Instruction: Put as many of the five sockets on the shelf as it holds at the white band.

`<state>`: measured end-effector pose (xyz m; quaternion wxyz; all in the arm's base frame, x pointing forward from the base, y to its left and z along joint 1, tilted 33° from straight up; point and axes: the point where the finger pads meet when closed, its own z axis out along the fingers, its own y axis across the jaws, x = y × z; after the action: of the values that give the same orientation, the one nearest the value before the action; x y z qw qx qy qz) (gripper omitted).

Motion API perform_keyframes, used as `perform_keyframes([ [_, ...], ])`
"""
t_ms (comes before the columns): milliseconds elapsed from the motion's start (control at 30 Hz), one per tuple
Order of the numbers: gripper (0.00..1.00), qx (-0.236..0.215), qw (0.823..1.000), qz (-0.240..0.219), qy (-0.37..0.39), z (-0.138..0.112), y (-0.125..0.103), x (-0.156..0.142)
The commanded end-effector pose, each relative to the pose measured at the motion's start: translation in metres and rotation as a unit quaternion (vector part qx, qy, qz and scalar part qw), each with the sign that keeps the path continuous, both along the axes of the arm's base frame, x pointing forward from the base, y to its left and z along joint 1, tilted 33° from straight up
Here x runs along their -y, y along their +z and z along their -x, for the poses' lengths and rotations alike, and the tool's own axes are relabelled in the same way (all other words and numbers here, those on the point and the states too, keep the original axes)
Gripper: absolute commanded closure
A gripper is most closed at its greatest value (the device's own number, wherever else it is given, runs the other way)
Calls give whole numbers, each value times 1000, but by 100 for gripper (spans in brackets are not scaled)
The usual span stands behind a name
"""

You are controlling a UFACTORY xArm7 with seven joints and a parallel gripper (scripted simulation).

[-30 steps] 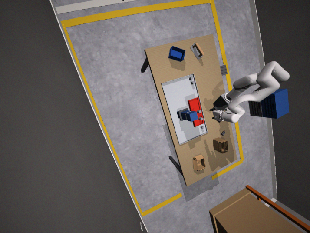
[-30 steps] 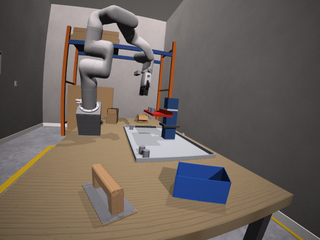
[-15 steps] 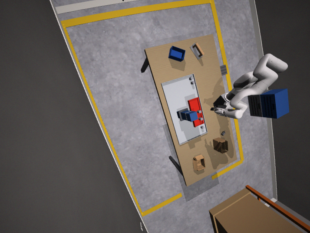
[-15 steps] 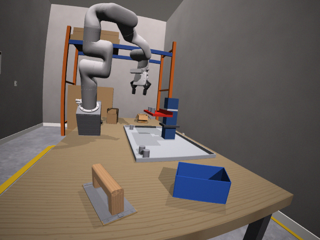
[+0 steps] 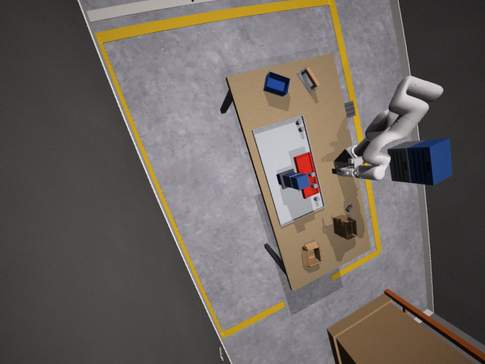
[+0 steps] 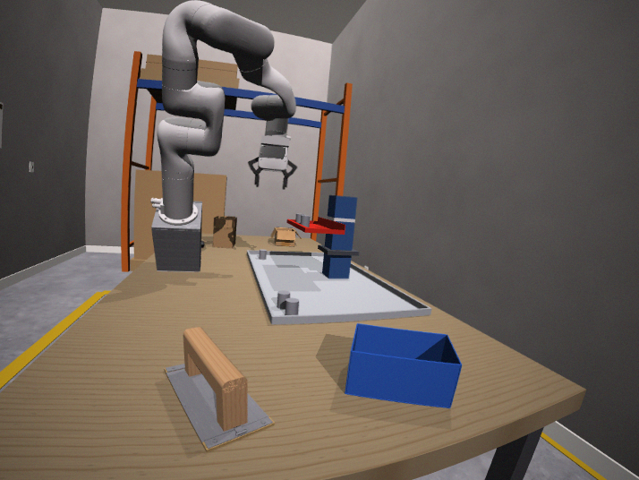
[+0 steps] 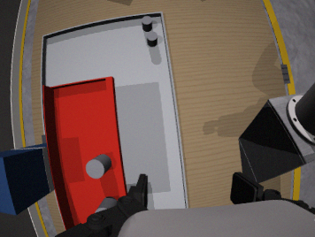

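Note:
The red shelf [image 6: 314, 224] sits on the blue post [image 6: 337, 237] level with the white band [image 6: 345, 220]. Two grey sockets [image 6: 302, 218] stand on it inside the rim; one shows clearly in the wrist view [image 7: 97, 167], and the other [image 7: 106, 203] is partly hidden by a finger. Two sockets [image 6: 287, 302] stand on the grey mat [image 6: 330, 289] at its near corner, and one socket [image 6: 262, 253] stands at the far corner. My gripper [image 6: 270, 178] is open and empty, high above the table, beside the shelf on the arm's side [image 5: 338, 164].
A blue bin [image 6: 402, 369] and a wooden handle on a metal plate [image 6: 214, 381] stand at the near end of the table. Two cardboard boxes [image 5: 344, 226] [image 5: 311, 253] and a small dark object [image 5: 349, 207] lie at the far end. The arm's grey pedestal [image 6: 176, 243] stands at the table's left side.

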<state>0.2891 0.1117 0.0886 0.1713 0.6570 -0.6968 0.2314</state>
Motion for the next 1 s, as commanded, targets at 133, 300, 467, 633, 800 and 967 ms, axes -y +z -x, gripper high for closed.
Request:
perform_keyframes([
  [133,0,-28,998,-2,57,4,2,1],
  [300,0,-6,997,13,74,19,7,-18],
  [467,0,53,992,37,110,53,20,-53],
  [633,0,153,974,45,160,99,41,-89],
  [800,0,227,954,32,192,130,57,-106],
  [967,0,290,932,8,217,155,71,-118],
])
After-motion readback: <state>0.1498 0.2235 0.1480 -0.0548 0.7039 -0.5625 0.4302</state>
